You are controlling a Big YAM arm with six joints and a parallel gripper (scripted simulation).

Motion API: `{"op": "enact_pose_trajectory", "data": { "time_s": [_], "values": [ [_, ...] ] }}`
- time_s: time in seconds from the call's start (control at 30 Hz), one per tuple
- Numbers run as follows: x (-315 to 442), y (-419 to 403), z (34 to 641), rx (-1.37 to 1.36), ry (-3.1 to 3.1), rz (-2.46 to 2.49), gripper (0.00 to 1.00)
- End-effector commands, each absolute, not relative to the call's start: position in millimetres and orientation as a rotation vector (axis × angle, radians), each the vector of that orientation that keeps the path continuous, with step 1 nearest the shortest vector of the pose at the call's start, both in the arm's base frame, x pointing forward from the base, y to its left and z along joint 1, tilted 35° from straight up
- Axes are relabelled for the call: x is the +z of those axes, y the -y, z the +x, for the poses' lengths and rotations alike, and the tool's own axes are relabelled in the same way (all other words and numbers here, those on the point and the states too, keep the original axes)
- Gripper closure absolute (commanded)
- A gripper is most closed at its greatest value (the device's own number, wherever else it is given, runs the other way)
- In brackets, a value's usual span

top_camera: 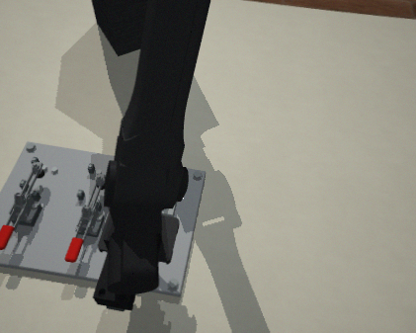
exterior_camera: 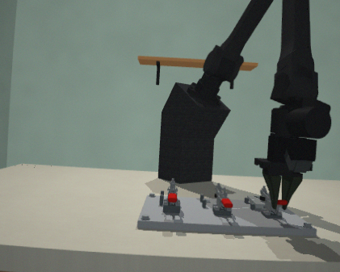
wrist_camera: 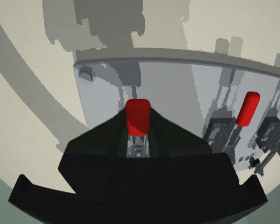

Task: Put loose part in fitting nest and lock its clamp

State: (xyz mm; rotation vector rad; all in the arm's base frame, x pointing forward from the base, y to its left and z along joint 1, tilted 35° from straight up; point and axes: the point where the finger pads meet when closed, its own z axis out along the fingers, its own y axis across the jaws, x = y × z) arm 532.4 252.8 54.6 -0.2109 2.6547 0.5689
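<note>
A grey fixture plate (top_camera: 84, 214) carries three toggle clamps with red handles. My gripper (exterior_camera: 282, 202) stands upright over the right-hand clamp as the exterior view shows it, and is shut on that clamp's red handle (exterior_camera: 282, 202), low near the plate. In the wrist view the handle (wrist_camera: 138, 117) sits between my dark fingers. In the top view my arm hides this clamp and its nest. Only a dark grey piece (top_camera: 169, 234) shows beside the wrist, and I cannot tell whether it is the part.
The other two clamps have red handles (top_camera: 4, 236) (top_camera: 74, 249) that point toward the plate's near edge; one also shows in the wrist view (wrist_camera: 248, 108). The arm's dark base block (exterior_camera: 190, 135) stands behind the plate. A wooden shelf (exterior_camera: 198, 63) hangs on the back wall.
</note>
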Motion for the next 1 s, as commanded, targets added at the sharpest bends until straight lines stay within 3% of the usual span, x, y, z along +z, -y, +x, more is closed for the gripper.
{"op": "enact_pose_trajectory", "data": {
  "time_s": [0.0, 0.43, 0.47, 0.97],
  "values": [
    [56, -270, 555, 0.582, -2.612, -0.216, 1.00],
    [56, -270, 555, 0.582, -2.612, -0.216, 1.00],
    [56, -270, 555, 0.582, -2.612, -0.216, 0.55],
    [75, -268, 553, 0.587, -2.582, -0.223, 0.55]
  ]
}}
